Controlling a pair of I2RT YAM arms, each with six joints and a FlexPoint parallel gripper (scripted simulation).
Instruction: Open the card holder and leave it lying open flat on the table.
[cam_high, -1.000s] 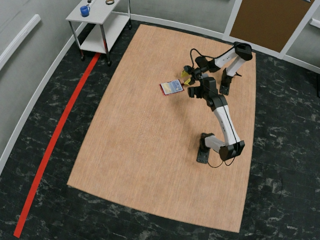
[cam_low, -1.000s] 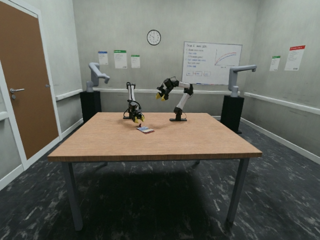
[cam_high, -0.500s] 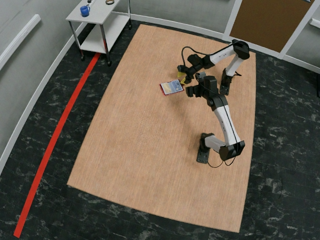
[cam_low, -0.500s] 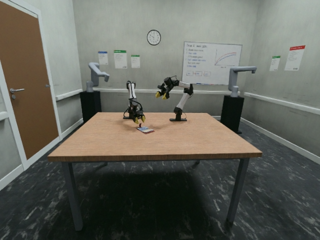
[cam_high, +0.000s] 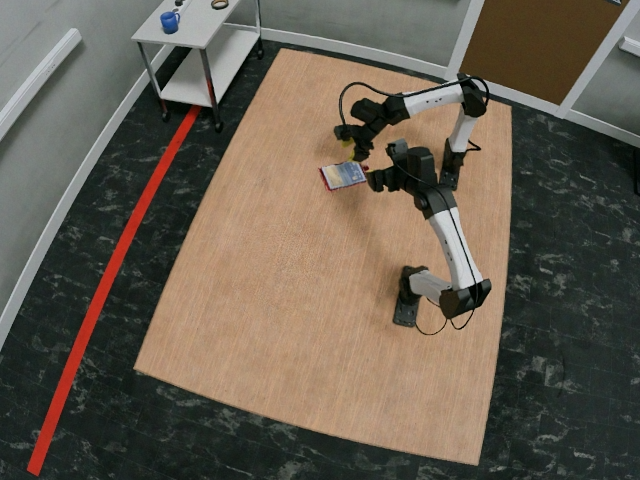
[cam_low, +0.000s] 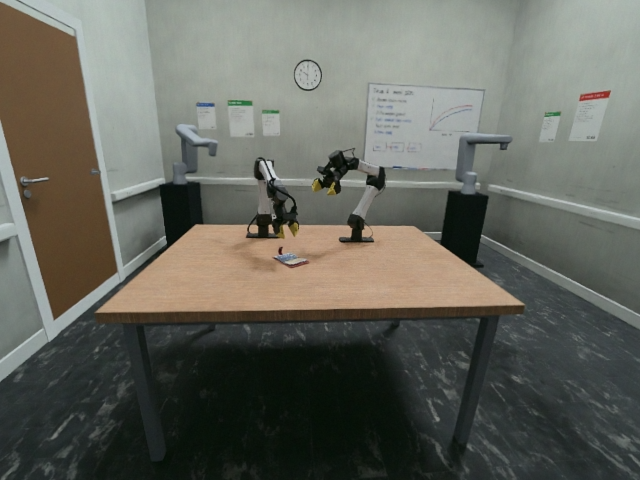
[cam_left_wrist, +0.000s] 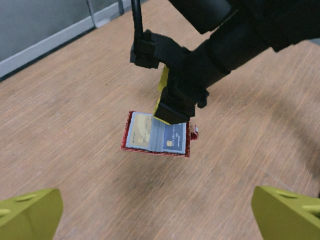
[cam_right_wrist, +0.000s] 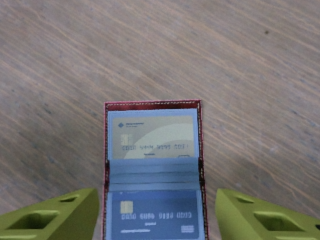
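The red-edged card holder (cam_high: 342, 175) (cam_low: 291, 259) (cam_left_wrist: 156, 134) (cam_right_wrist: 153, 175) lies open on the table, its blue inner side with two cards facing up. In the right wrist view its fold runs between the pale card (cam_right_wrist: 155, 137) and the blue card (cam_right_wrist: 155, 216). A small red strap (cam_low: 280, 251) (cam_left_wrist: 194, 133) stands up at one end. My right gripper (cam_high: 352, 148) (cam_low: 287, 230) (cam_left_wrist: 158, 102) (cam_right_wrist: 157, 197) is partly open and empty, above the holder. My left gripper (cam_low: 324, 187) (cam_left_wrist: 157, 196) is wide open and empty, raised higher and off to the side.
The two arms are close together near the holder in the top view, with the left arm's forearm (cam_high: 454, 242) beside the right arm's base (cam_high: 449, 173). The wooden table (cam_high: 268, 289) (cam_low: 361, 289) extends well beyond the holder. A cart (cam_high: 191, 23) with a blue mug (cam_high: 169, 22) stands off the table.
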